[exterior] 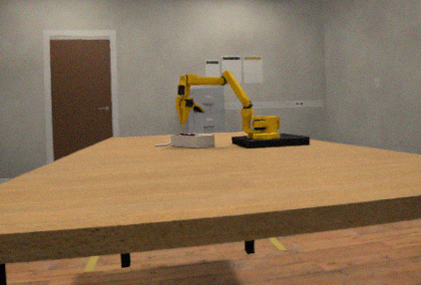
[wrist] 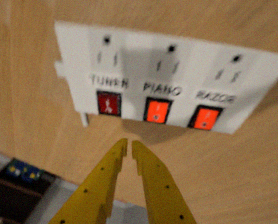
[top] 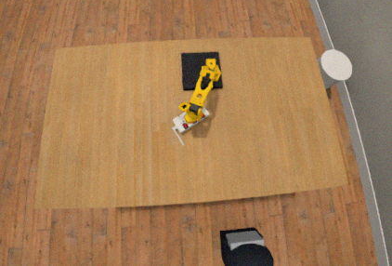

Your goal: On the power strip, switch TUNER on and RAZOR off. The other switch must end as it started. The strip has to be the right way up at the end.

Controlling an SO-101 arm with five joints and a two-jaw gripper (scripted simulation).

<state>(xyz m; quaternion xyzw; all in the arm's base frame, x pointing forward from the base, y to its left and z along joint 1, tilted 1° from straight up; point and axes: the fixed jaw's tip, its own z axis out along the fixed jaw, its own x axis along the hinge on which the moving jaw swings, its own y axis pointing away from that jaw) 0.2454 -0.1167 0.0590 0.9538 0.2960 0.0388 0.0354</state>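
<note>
The strip (wrist: 165, 80) lies face up on the desk (top: 279, 138), just in front of the black base plate (top: 189, 63) on which the arm (exterior: 234, 88) stands. In the wrist view its three rocker switches sit in a row along the edge nearest the gripper, each under its printed label and socket. The TUNER switch (wrist: 108, 103) is dark red, unlit. The PIANO switch (wrist: 158, 110), next to it, glows bright orange-red. The RAZOR switch (wrist: 205, 118), at the far end from TUNER, glows the same bright colour. A short white cord stub (top: 179, 136) sticks out of the strip's end on the TUNER side.

The gripper (wrist: 129, 146) is clenched with nothing between its fingers, the yellow tips almost meeting. It points down at the desk just beside the strip's switch edge, with the tips nearest the gap between TUNER and PIANO. From the exterior view the gripper (exterior: 183, 120) hangs above the strip (exterior: 193, 140), apart from it, not touching any switch.
</note>
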